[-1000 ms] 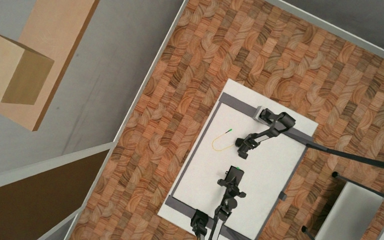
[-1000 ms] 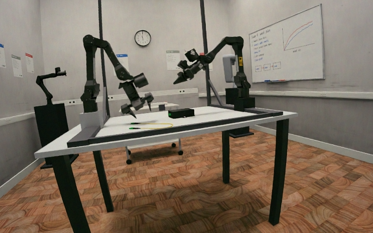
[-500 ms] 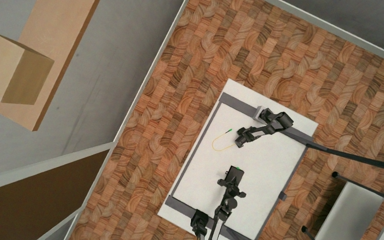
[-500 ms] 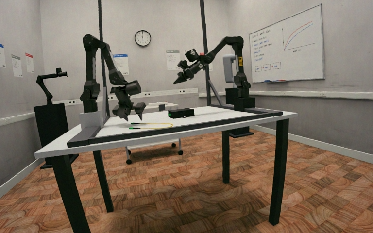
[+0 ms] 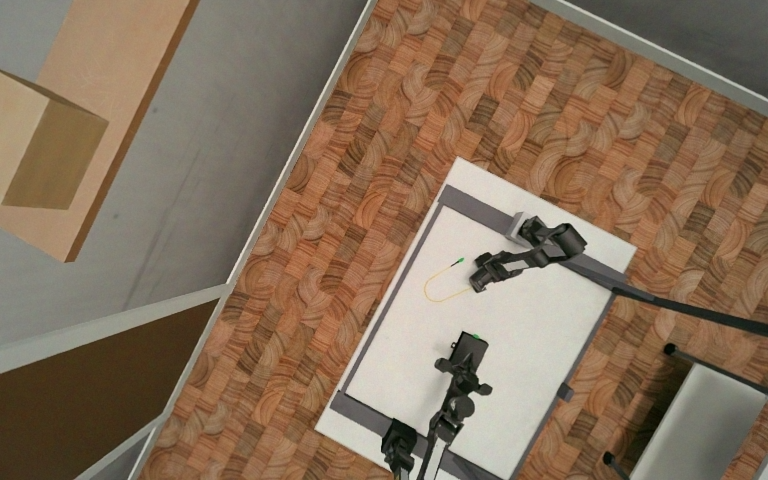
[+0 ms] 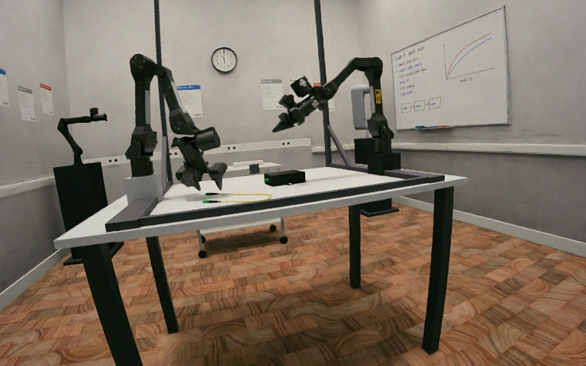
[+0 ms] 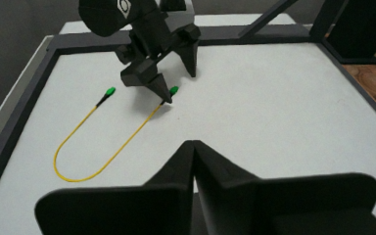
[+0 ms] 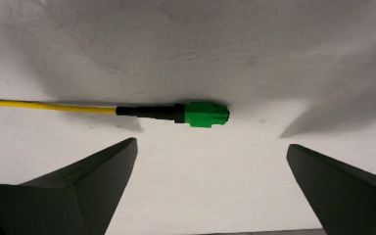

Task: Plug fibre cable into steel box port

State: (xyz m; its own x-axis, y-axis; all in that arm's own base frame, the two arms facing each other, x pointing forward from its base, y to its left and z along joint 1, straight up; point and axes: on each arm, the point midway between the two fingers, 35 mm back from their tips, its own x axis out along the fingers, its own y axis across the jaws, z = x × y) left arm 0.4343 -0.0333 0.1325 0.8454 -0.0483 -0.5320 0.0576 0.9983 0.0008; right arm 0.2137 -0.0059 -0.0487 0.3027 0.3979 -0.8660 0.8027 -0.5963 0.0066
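Checking sizes from the top down: the white counter (image 5: pixel 538 316) (image 6: pixel 328 173) (image 7: pixel 269 98) (image 8: pixel 211 196) is biggest. Whiteboard (image 6: pixel 453 71) has handwriting; heading seems to end in "plan", rest is fuzzy. Wall poster (image 6: pixel 190 100) print is too tiny to read, and I can't make out any brand.

Left hand (image 5: pixel 471 356) (image 6: pixel 274 130) (image 7: pixel 193 143) is up high, fingers together on nothing. Right hand (image 5: pixel 477 277) (image 6: pixel 210 188) (image 7: pixel 181 88) (image 8: pixel 212 143) is low with fingers apart, near one plug.

Black box (image 5: pixel 471 344) (image 6: pixel 284 177) sits between the counter's short edges, green port (image 5: pixel 476 336) (image 6: pixel 266 178) at one end. Thin yellow cable (image 5: pixel 425 289) (image 6: pixel 270 197) (image 7: pixel 56 164) (image 8: pixel 73 108) lies in a U toward one long edge. Both ends are unplugged: green plug by the right hand (image 6: pixel 209 194) (image 7: pixel 174 90) (image 8: pixel 206 115) with a black boot, and matching far plug (image 5: pixel 461 259) (image 6: pixel 206 201) (image 7: pixel 111 91) nearer that edge.
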